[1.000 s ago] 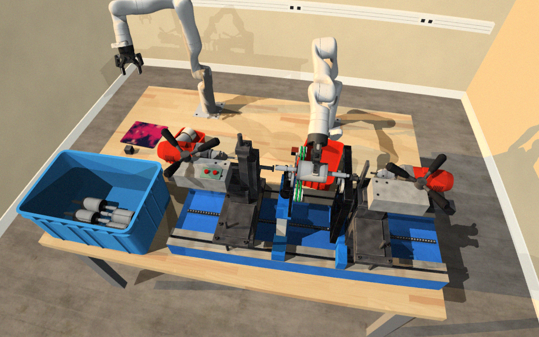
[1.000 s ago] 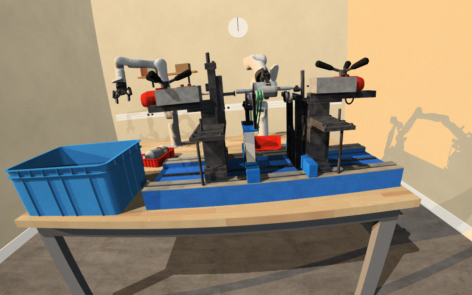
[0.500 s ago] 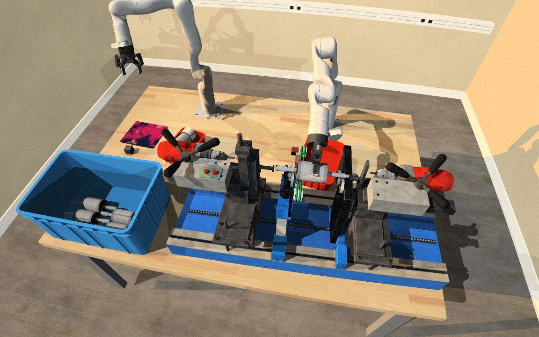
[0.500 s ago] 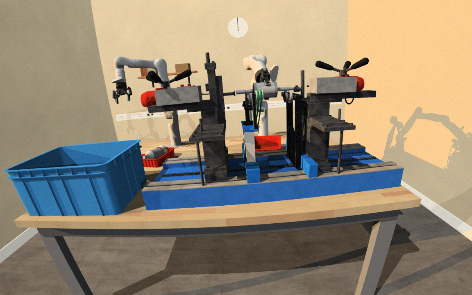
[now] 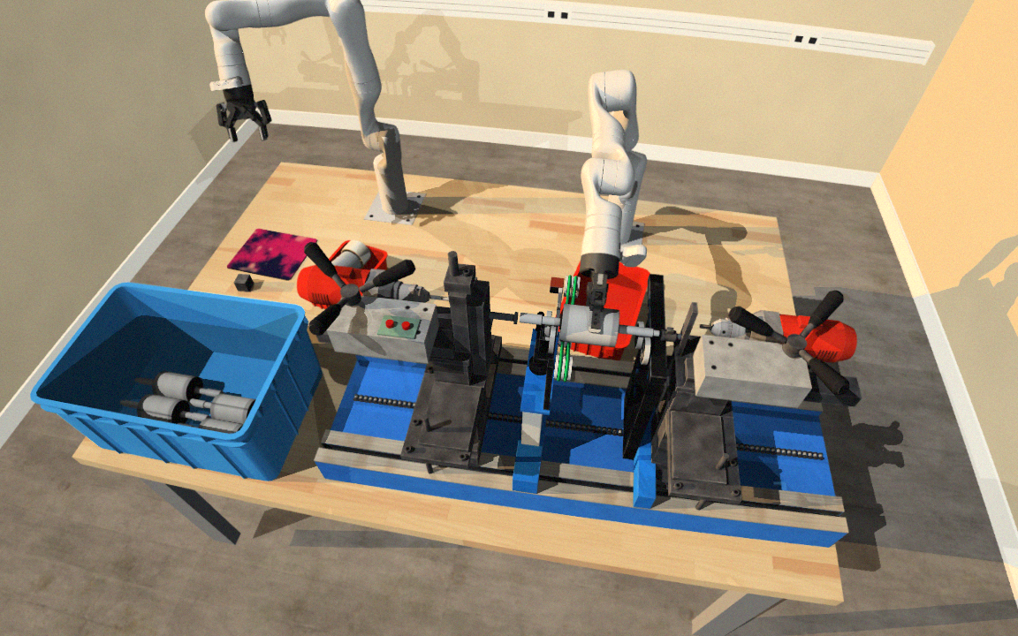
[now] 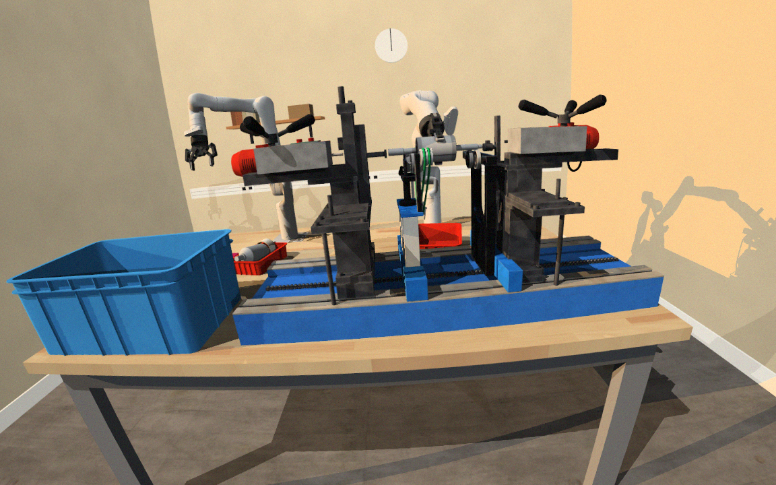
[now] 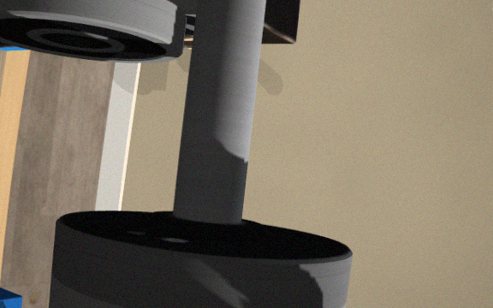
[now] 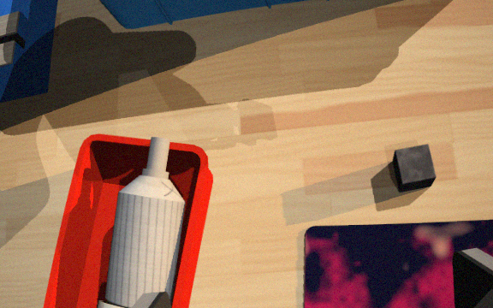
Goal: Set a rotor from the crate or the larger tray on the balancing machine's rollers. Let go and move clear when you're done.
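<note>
My left gripper is shut on a grey rotor, across its thick body. It holds the rotor level between the machine's uprights, its shaft ends over the rollers. I cannot tell whether shaft and rollers touch. Green belts hang at the left support. My right gripper is open and empty, high at the back left. Several rotors lie in the blue crate. The larger red tray stands behind the machine.
A small red tray holds a pale ribbed rotor. A black cube and a patterned mat lie near it. Dark columns and motor heads with black handles flank the rollers.
</note>
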Controlling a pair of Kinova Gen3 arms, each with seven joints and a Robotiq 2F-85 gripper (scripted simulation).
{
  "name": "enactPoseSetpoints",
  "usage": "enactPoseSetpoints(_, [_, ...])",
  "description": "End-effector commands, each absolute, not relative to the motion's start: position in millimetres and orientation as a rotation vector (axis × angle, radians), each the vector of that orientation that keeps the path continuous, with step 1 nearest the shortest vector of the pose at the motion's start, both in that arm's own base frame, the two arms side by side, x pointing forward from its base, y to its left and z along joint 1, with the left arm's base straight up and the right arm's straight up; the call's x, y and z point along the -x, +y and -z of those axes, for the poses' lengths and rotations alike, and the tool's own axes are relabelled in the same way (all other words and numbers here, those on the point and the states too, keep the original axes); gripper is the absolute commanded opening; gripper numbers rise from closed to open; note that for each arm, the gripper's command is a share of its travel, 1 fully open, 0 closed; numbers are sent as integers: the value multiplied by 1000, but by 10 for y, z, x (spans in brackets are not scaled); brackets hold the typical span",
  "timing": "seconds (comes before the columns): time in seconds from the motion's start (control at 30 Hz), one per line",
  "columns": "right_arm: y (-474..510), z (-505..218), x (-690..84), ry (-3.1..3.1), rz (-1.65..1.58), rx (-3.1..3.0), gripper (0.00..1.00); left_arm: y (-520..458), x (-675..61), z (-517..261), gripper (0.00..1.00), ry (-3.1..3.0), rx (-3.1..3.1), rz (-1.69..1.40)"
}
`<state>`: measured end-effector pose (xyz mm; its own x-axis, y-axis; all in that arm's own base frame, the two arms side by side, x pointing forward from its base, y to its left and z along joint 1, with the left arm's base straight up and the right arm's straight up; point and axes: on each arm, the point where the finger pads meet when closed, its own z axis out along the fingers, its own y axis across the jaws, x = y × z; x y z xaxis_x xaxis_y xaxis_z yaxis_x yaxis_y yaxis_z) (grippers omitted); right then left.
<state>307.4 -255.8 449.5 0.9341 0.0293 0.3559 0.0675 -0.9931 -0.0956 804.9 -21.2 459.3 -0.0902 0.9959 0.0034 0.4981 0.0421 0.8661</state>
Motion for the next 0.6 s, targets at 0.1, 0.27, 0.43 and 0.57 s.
enactPoseSetpoints(0.1, [-2559, -4500, -3074, -75, 549, 2985, 1000, -210, -8049, -4605, 99, 1663, -1521, -968])
enactPoseSetpoints(0.27, [-2559, -4500, -3074, -75, 549, 2985, 1000, -210, -8049, -4600, 99, 1663, -1521, -968])
enactPoseSetpoints(0.43, [-2559, -4500, -3074, -75, 549, 2985, 1000, -210, -8049, -4599, 99, 1663, -1521, -969])
enactPoseSetpoints(0.57, [-2559, -4500, -3074, -75, 549, 2985, 1000, -210, -8049, -4596, 99, 1663, -1521, -969])
